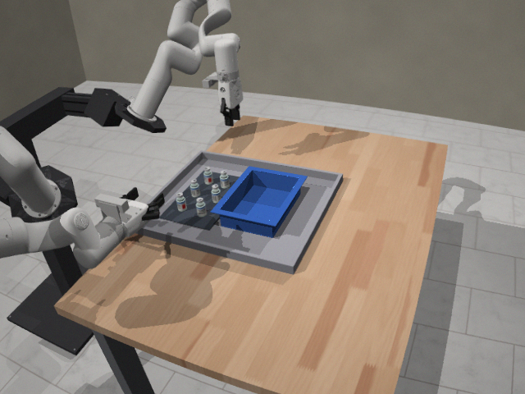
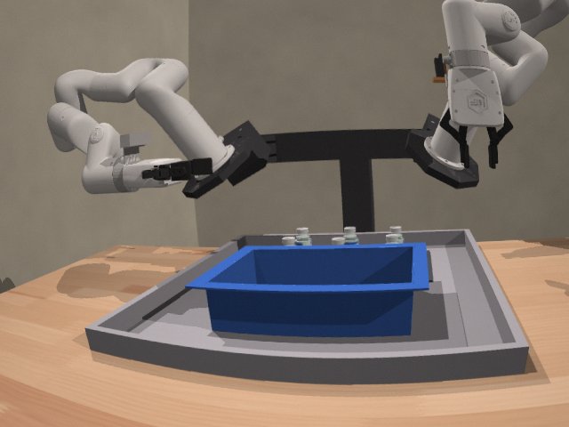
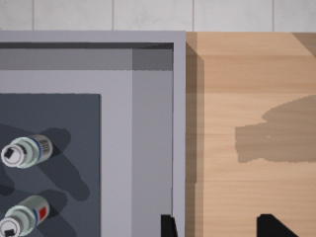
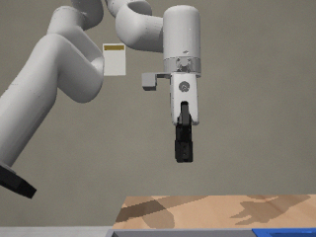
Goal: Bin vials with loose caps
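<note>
- Probably a robotics lab: white robot arms [image 1: 148, 84] [image 2: 179, 115] [image 4: 182, 35] on a black frame [image 1: 38, 107] [image 2: 356, 193], its crossbeam at ten o'clock in the top view
- Capped, labelled vials [image 1: 216, 194] [image 2: 349, 235] [image 3: 37, 150], nine o'clock, suit lab work
- Wooden worktable [image 1: 347, 237] [image 2: 45, 376] [image 3: 247, 64] [image 4: 212, 212], centre
- Tiled floor [image 1: 487, 296] [image 3: 148, 15], four o'clock; drab wall [image 1: 296, 51] [image 2: 276, 68] [image 4: 247, 99], twelve

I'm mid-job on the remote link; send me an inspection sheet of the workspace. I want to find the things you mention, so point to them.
Surface: wooden table [image 1: 339, 254] [image 2: 45, 367] [image 3: 247, 64] [image 4: 207, 212] bearing a grey tray [image 1: 262, 259] [image 2: 293, 367] [image 3: 180, 123] [image 4: 183, 233]
Job's things: six vials [image 1: 194, 189] [image 2: 349, 237] [image 3: 39, 149] upright on the dark mat [image 1: 189, 221] [image 2: 430, 266] [image 3: 74, 114]; blue bin [image 1: 248, 226] [image 2: 312, 310] [image 4: 291, 233] empty; cap tightness cannot be seen
Clutter: nothing seen
Grippers: left gripper [image 1: 230, 121] [image 2: 479, 164] [image 3: 217, 227] [image 4: 184, 159] partly open, empty; right gripper [image 1: 148, 194] [image 2: 202, 166] open, empty
Cables: nothing seen
Surroundings: tiled floor [image 1: 487, 275] [image 3: 74, 15] [image 4: 64, 231], plain walls [image 1: 339, 51] [image 2: 321, 68] [image 4: 247, 99]
</note>
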Robot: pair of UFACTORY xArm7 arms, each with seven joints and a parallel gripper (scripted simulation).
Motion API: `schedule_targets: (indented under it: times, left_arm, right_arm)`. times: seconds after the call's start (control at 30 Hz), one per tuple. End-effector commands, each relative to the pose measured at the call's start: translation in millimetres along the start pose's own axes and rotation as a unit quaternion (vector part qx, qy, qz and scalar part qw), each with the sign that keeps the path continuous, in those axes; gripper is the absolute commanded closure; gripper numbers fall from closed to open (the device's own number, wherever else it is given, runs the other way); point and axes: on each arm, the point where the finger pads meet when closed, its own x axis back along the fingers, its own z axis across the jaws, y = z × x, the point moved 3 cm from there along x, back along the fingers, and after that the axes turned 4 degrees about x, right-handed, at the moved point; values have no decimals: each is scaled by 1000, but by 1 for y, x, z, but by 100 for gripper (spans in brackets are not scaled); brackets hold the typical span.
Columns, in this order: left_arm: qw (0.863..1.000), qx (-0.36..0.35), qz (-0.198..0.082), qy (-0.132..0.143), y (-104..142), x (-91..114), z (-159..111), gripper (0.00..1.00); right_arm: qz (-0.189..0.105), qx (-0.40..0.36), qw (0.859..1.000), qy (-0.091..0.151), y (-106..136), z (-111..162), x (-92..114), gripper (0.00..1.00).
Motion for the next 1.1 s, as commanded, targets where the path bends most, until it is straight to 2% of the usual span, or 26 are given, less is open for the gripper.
schedule_targets:
  times: [0.0, 0.2, 0.27, 0.3, 0.77, 0.83, 0.87, 1.07]
  left_arm:
    - [1000, 2, -2, 2, 4, -13, -41, 50]
    - [1000, 2, -2, 2, 4, -26, -89, 50]
    - [1000, 2, -2, 2, 4, -26, -89, 50]
    - [1000, -1, -3, -4, -2, -12, -59, 50]
    - [1000, -1, -3, -4, 0, -46, -171, 50]
    - [1000, -1, -3, -4, 0, -46, -171, 50]
    - [1000, -3, -3, -7, -5, -32, -140, 50]
    - [1000, -3, -1, -3, -3, -48, -188, 50]
  right_arm:
    - [4, 3, 1000, 2, 16, -12, -28, 0]
    - [6, 5, 1000, 1, 35, -29, -59, 0]
    - [6, 5, 1000, 1, 35, -29, -59, 0]
    - [1, 2, 1000, -5, 18, -22, -32, 0]
    - [7, 4, 1000, 1, 36, -30, -60, 0]
    - [7, 4, 1000, 1, 36, -30, -60, 0]
    - [5, 3, 1000, -2, 31, -29, -53, 0]
    - [6, 4, 1000, 0, 33, -30, -56, 0]
